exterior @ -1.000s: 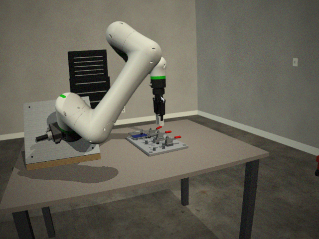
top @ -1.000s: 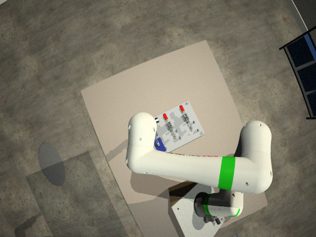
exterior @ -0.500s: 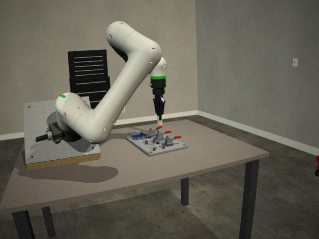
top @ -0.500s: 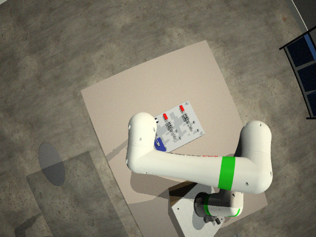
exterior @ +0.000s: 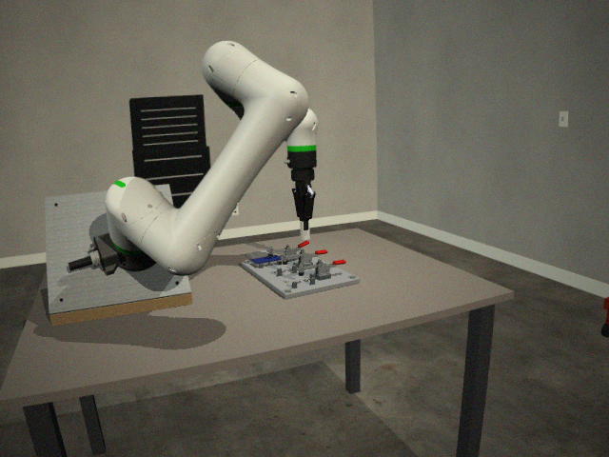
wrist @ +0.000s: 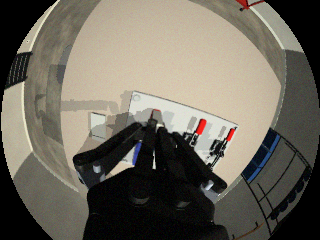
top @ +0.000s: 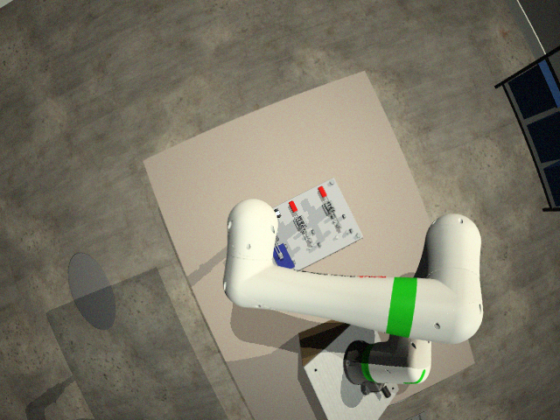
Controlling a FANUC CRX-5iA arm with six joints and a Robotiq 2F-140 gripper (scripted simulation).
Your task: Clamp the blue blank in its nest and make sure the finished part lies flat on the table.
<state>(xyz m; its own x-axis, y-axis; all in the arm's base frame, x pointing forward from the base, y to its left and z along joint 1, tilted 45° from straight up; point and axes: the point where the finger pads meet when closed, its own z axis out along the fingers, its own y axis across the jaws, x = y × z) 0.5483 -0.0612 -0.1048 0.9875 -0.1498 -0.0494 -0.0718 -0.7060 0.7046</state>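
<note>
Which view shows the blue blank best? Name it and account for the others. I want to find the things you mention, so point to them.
The exterior view: the blank (top: 283, 257) (exterior: 265, 259) (wrist: 137, 153) shows there as a blue slab on the fixture plate (top: 347, 227) (exterior: 286, 293) (wrist: 175, 106). The top view shows part beside the arm (top: 334, 293) (exterior: 241, 167); the wrist view, only a sliver.

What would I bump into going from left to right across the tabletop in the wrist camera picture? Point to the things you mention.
The gray finished part (wrist: 98, 125), then the blue blank (wrist: 136, 153), the middle red handle (wrist: 201, 126), and the right red handle (wrist: 231, 134).

Showed blue on the blank, red on the clamp handles. Had green bands across the white arm.
</note>
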